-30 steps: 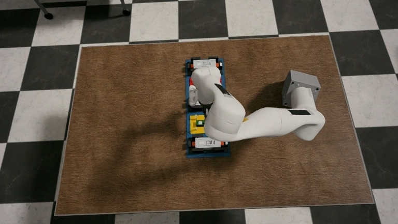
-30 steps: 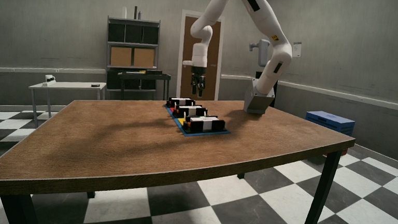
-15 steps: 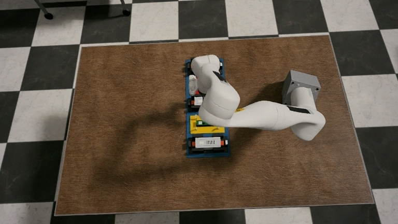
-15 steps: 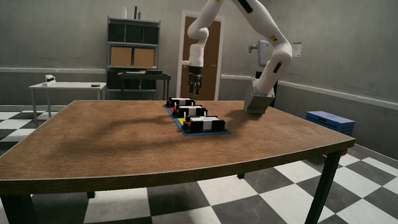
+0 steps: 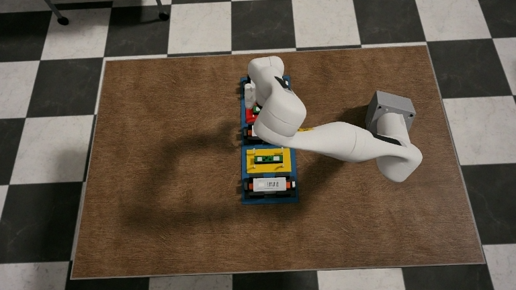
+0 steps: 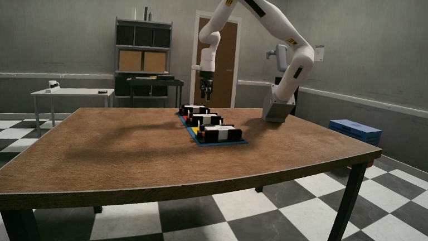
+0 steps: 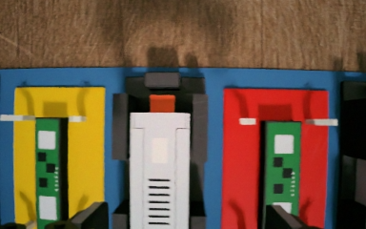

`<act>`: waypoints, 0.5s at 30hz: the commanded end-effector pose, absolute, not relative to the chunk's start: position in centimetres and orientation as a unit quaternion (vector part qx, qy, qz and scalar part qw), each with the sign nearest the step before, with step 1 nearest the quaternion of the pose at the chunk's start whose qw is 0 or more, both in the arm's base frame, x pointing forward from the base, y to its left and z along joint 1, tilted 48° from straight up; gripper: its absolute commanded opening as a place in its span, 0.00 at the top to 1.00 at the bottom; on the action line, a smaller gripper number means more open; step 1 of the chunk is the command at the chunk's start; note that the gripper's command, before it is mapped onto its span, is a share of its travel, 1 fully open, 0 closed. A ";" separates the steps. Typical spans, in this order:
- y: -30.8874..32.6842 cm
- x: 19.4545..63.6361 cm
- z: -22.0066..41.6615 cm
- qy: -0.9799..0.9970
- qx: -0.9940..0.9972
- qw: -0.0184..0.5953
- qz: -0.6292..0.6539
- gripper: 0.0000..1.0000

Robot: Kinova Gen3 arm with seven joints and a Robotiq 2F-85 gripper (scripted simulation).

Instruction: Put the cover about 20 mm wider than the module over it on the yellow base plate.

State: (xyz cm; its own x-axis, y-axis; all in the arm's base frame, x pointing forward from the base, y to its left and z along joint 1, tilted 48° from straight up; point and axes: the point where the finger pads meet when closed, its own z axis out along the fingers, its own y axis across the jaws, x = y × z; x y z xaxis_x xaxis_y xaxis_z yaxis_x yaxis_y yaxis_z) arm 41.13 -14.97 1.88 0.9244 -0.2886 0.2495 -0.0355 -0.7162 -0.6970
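The yellow plate [image 5: 287, 166] [image 7: 90, 143] carries a narrow green module [image 5: 268, 158] [image 7: 48, 164] between white pins, with no cover on it. A white cover [image 5: 269, 184] [image 6: 217, 128] sits in the front holder. Another white cover [image 6: 206, 116] [image 7: 159, 162] sits in the middle holder, between the yellow and red plates. A third white cover [image 6: 194, 107] sits in the far holder. My gripper [image 6: 206, 94] [image 7: 188, 220] is open and empty, high above the row. In the wrist view its fingertips straddle the middle holder's right part and the red plate's left part. The arm hides it in the top view.
The red plate [image 5: 248, 116] [image 7: 243, 167] carries a wider green module [image 7: 286, 143] between white pins. Plates and holders stand in one row on a blue base [image 5: 243, 195] [image 7: 214, 143] on the wooden table [image 5: 170, 214] [image 6: 126, 168]. Dark holder walls flank each cover.
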 end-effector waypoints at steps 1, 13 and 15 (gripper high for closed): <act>-16.4 41.1 0.5 0.089 -0.910 0.365 -0.173 0.00; -19.0 41.0 -2.0 0.089 -0.910 0.366 -0.173 0.00; -19.4 40.9 -2.3 0.089 -0.910 0.365 -0.174 0.00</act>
